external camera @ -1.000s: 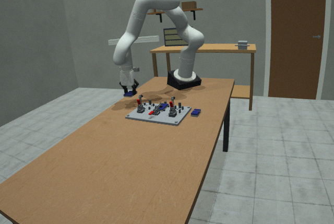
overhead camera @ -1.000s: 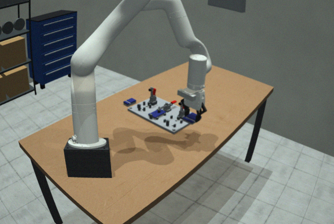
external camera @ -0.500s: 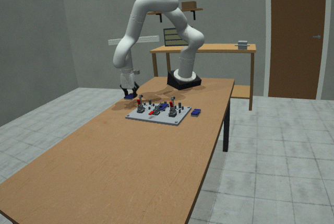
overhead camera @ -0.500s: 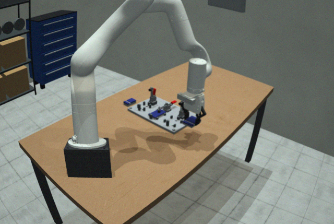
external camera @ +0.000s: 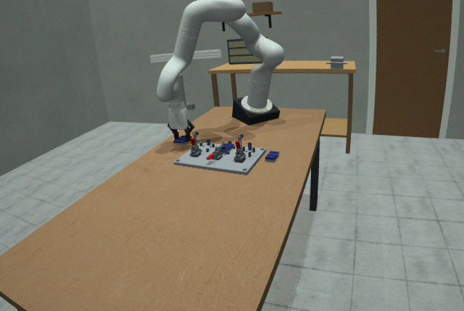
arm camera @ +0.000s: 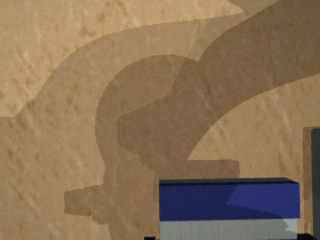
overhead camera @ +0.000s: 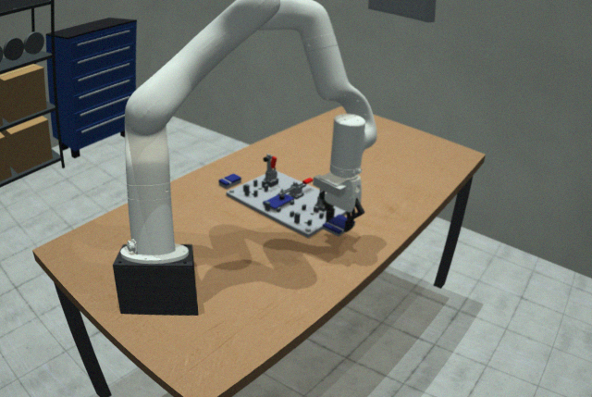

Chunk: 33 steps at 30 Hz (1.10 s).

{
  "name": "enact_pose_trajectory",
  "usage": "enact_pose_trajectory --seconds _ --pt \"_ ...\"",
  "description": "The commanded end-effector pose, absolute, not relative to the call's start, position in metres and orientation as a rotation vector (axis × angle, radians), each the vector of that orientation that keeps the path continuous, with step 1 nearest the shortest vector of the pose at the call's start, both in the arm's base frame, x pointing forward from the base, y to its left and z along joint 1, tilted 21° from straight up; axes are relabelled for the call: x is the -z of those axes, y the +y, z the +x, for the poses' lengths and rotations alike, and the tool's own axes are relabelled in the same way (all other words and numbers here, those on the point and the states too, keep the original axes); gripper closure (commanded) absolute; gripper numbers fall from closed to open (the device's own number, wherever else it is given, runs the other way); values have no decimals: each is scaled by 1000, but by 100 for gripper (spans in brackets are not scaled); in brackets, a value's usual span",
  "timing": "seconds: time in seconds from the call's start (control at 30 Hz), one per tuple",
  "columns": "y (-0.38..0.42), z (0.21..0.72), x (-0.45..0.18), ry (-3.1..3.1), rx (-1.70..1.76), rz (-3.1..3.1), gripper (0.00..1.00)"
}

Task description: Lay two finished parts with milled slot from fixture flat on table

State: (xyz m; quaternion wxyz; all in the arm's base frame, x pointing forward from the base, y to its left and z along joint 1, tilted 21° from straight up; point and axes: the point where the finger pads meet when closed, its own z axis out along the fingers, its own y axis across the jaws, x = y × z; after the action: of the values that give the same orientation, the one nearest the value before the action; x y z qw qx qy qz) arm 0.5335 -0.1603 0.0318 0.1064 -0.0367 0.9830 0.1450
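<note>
My gripper (overhead camera: pixel 340 224) is shut on a blue part (overhead camera: pixel 334 225) and holds it low over the table, just off the near-right edge of the grey fixture plate (overhead camera: pixel 289 204). In the exterior view the held part (external camera: pixel 181 139) sits at the plate's far left side. In the wrist view the part (arm camera: pixel 229 205) fills the lower right, blue on top with a grey face below. Another blue part (overhead camera: pixel 279 200) sits in the middle of the fixture under a clamp. A third blue part (overhead camera: pixel 229 179) lies flat on the table beyond the plate, and it also shows in the exterior view (external camera: pixel 272 156).
The fixture carries toggle clamps with red handles (overhead camera: pixel 273 161) (overhead camera: pixel 307 179) and several small black pegs. The arm's black base (overhead camera: pixel 155 279) stands at the table's near-left end. The table edge (overhead camera: pixel 406 244) runs close to the right of the gripper.
</note>
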Motion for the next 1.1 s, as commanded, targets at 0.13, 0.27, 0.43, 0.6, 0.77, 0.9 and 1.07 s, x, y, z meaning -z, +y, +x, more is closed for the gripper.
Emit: enact_pose_trajectory --seconds 0.13,0.27,0.43,0.6,0.77,0.9,1.07 --pt "-156 538 -16 2893 -426 -108 100" --pt "-154 539 -10 2893 -426 -108 100" --pt "-153 540 -8 2893 -426 -108 100" --pt "-152 540 -6 2893 -426 -108 100" --pt "-152 540 -5 2893 -426 -108 100" --pt "-152 540 -5 2893 -426 -108 100" --pt "-152 540 -5 2893 -426 -108 100"
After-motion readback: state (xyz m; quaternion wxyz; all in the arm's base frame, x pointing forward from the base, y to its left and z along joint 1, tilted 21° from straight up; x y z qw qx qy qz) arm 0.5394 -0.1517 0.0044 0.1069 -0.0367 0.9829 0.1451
